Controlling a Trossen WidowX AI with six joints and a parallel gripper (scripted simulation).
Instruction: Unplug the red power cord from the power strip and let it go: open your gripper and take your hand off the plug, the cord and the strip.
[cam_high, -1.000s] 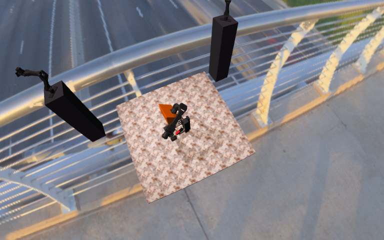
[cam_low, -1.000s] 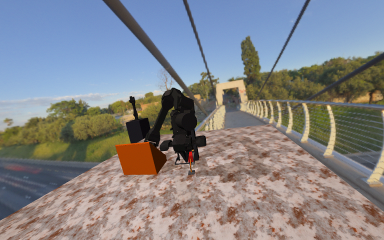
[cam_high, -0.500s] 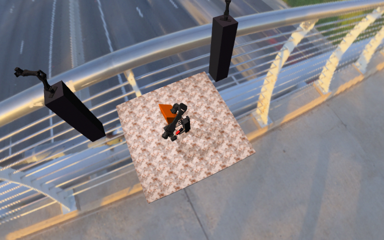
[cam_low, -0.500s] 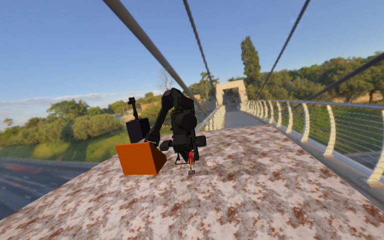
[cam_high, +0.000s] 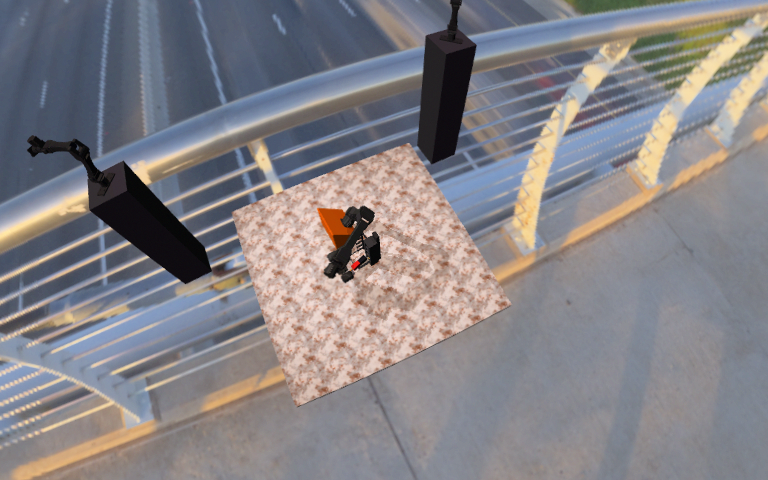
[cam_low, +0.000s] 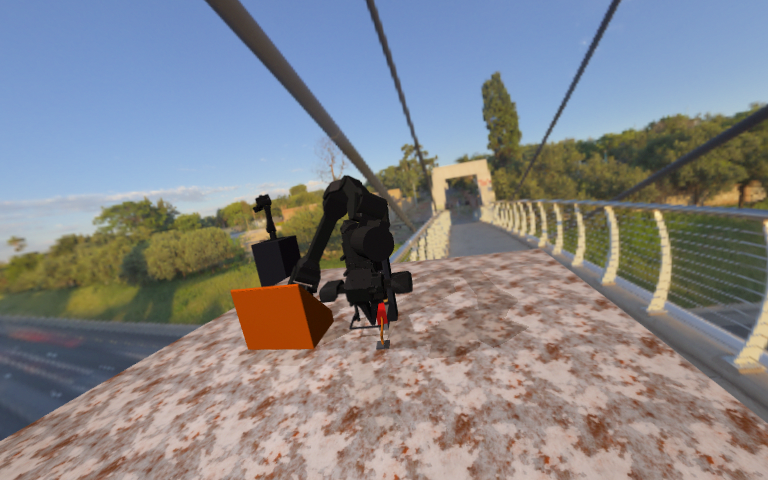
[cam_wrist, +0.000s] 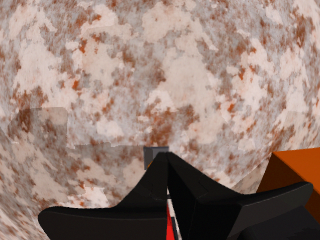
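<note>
My gripper (cam_wrist: 164, 158) is shut, its dark fingertips together in the wrist view. A red piece (cam_high: 355, 264) (cam_low: 381, 313) (cam_wrist: 169, 227), which looks like part of the plug or cord, is close against the gripper. In the wrist view it shows in the narrow gap behind the fingertips; I cannot tell whether it touches them. A thin orange length (cam_low: 381, 332) runs from it down to a small grey block (cam_low: 382, 344) (cam_wrist: 148, 157) on the table, just beyond the fingertips. I cannot make out the power strip or its sockets; the arm hides that area.
A large orange wedge-shaped block (cam_high: 331, 219) (cam_low: 271, 319) (cam_wrist: 300, 167) stands beside the arm. The mottled table (cam_high: 317, 350) (cam_low: 509, 407) (cam_wrist: 100, 65) lies under everything. Two dark pillars (cam_high: 444, 96) (cam_high: 144, 226) with small arms on top stand beyond its edges.
</note>
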